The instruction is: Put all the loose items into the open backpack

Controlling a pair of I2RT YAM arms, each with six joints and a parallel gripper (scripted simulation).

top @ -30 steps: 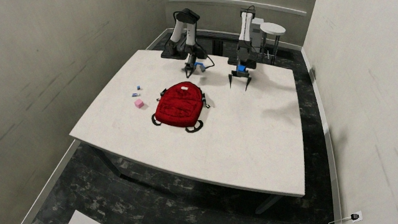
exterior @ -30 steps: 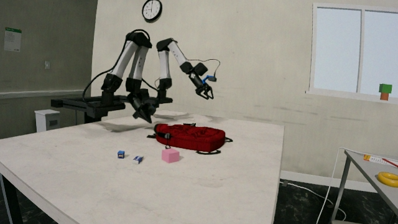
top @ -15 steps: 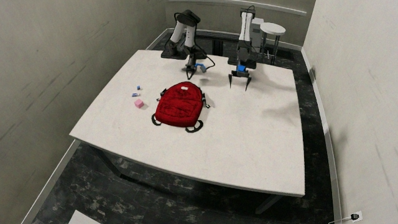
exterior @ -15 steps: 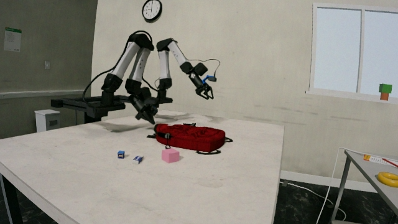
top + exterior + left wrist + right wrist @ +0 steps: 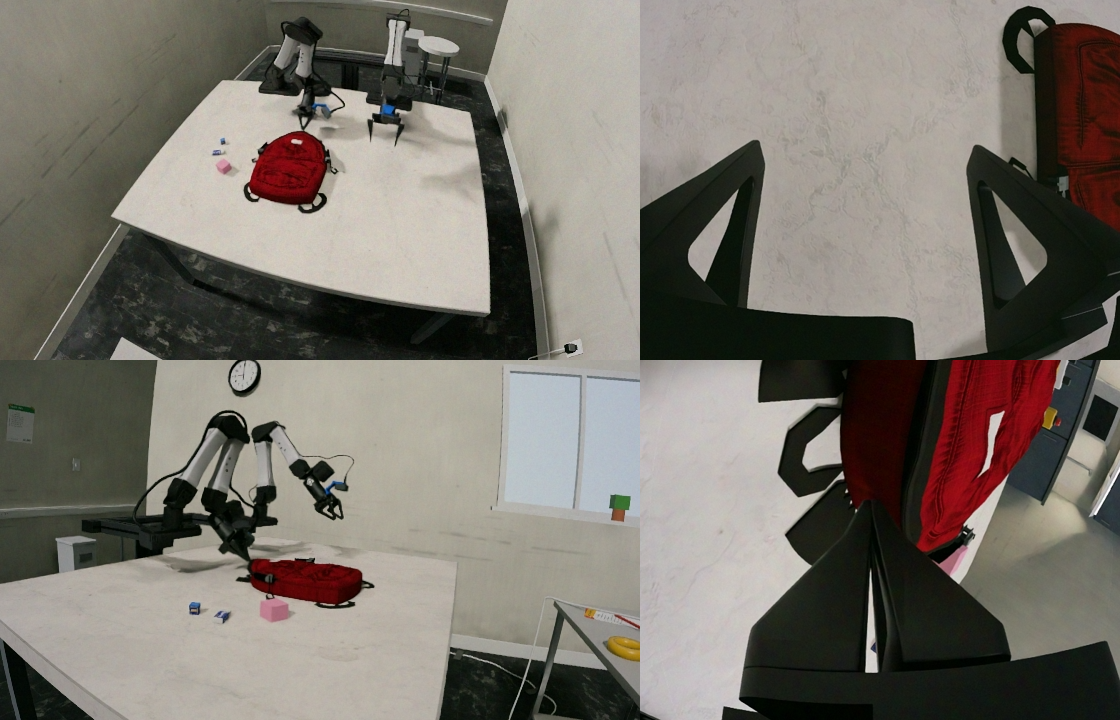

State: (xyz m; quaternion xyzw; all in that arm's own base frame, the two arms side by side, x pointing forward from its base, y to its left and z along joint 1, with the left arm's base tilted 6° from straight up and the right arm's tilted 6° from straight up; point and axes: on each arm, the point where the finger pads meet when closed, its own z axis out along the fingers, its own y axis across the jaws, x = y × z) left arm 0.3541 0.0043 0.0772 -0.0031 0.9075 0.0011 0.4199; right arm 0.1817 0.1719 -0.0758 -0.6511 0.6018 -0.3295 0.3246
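Note:
The red backpack (image 5: 287, 172) (image 5: 330, 582) (image 5: 1097, 116) (image 5: 880, 429) lies flat, flap over its opening. A pink cube (image 5: 223, 166) (image 5: 274, 610) (image 5: 953, 561), a small blue-and-white item (image 5: 217, 152) (image 5: 222, 617) and a small blue box (image 5: 223, 141) (image 5: 194, 608) lie on the table beside it. My right gripper (image 5: 304, 128) (image 5: 248, 560) (image 5: 871, 512) is shut and empty, its tips low at the backpack's top end, at or very near its side wall; contact is unclear. My left gripper (image 5: 384, 142) (image 5: 337, 517) (image 5: 866, 153) is open and empty above the table, off the backpack's other side.
Black loops and straps (image 5: 312, 205) (image 5: 793, 453) stick out around the backpack; one strap piece (image 5: 818, 526) lies beside the right fingertips. The white table (image 5: 400, 225) (image 5: 325, 670) carries everything, and both arms stand at its far edge in the top view.

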